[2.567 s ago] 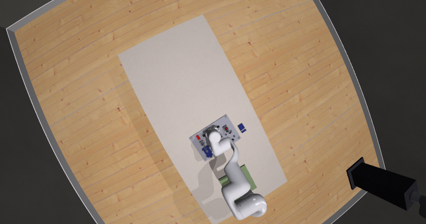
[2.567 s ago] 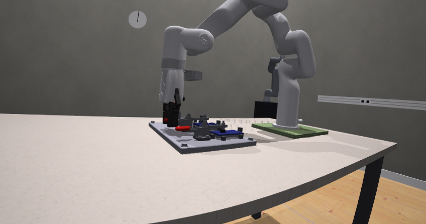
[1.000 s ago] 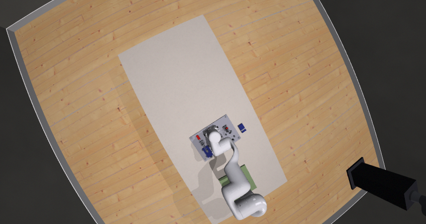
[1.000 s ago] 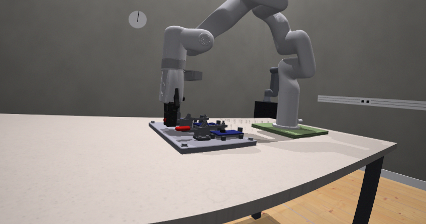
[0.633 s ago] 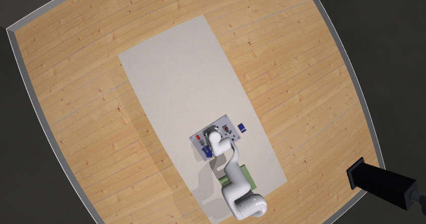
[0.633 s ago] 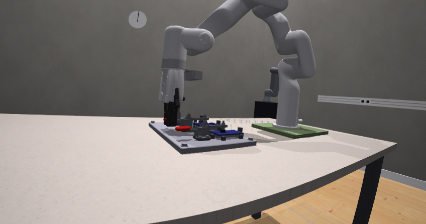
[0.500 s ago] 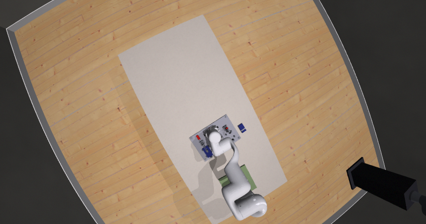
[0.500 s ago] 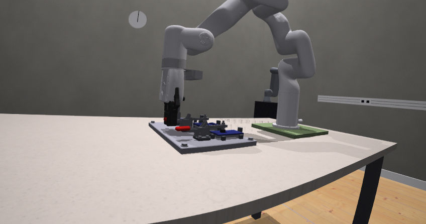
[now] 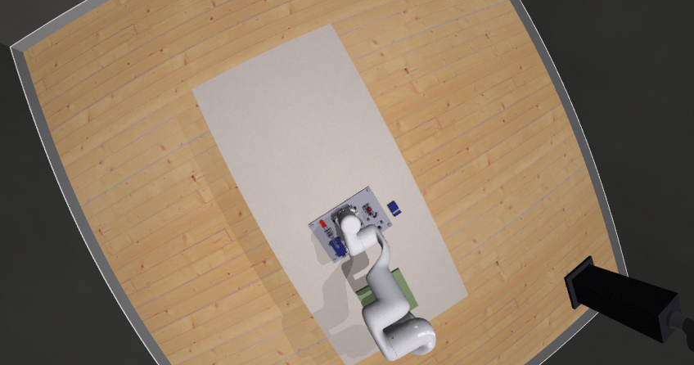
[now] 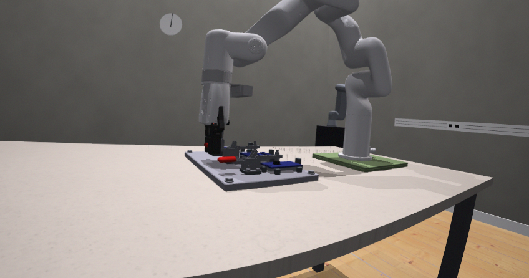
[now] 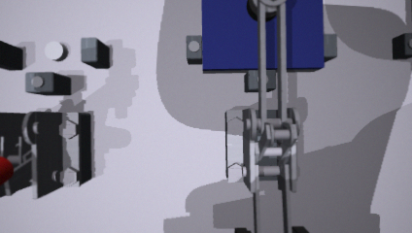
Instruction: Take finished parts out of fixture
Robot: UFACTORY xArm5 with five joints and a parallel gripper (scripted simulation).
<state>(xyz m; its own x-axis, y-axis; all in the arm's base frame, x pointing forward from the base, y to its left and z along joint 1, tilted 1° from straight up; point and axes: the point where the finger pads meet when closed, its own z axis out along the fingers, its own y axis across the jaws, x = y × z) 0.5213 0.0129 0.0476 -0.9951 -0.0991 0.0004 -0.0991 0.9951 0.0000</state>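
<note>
The grey fixture plate (image 9: 376, 201) (image 10: 223, 176) (image 11: 146, 170) lies on the table in front of the arm's base. My gripper (image 10: 214, 148) (image 11: 269, 230) stands upright at the plate's back edge, shut on the red-tipped handle of the middle toggle clamp (image 11: 269, 141). That clamp's arm reaches over a blue part (image 11: 228, 34) (image 10: 245, 153) seated between stops. A second blue part (image 9: 335, 247) (image 10: 282, 165) sits in another station. A third blue part (image 9: 394, 209) lies on the table beside the plate. The station on the left of the wrist view is bare, with its clamp (image 11: 53, 150) beside it.
Another red clamp handle (image 10: 227, 159) (image 9: 322, 223) lies low over the plate. The arm stands on a green base pad (image 10: 375, 162) (image 9: 406, 288). Small stops and pins (image 11: 94, 50) stick up from the plate. A black camera (image 9: 623, 298) stands off the table's corner.
</note>
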